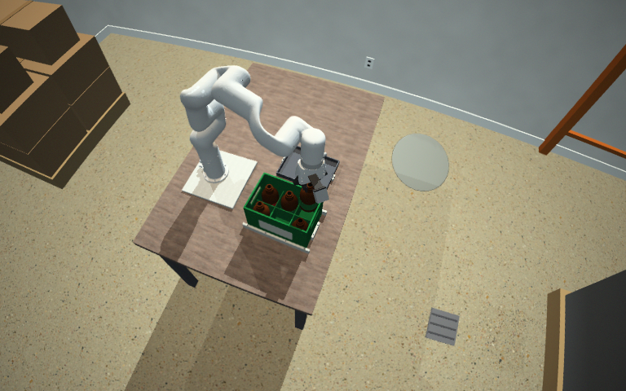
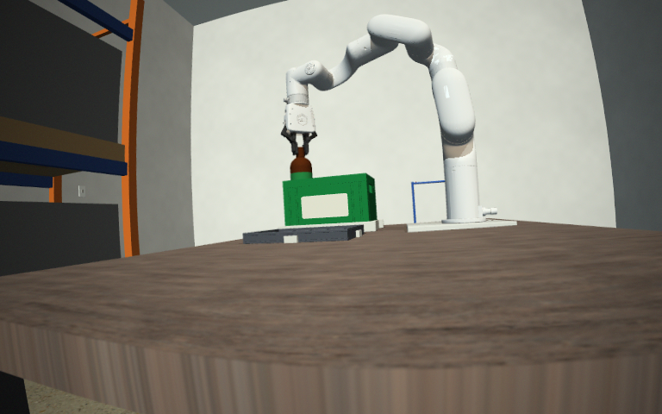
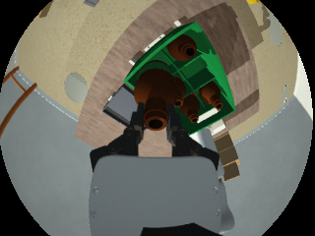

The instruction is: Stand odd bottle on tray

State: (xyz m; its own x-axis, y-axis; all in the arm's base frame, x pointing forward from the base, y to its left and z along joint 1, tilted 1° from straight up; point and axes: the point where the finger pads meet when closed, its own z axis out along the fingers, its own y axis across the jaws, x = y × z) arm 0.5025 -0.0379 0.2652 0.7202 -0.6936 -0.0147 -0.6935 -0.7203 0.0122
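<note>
My gripper is shut on the neck of a brown bottle. That bottle is upright and raised partly out of the green crate, at the corner beside the tray. Its green-banded body shows above the rim; its lower end is hidden. Four other brown bottles stand in the crate. The dark tray lies level next to the crate, partly under the arm; I see no bottle on it.
The crate stands between low white strips on the wooden table. The arm's white base plate is on the other side of the crate from the near table edge. The crate's wall is higher than the tray's.
</note>
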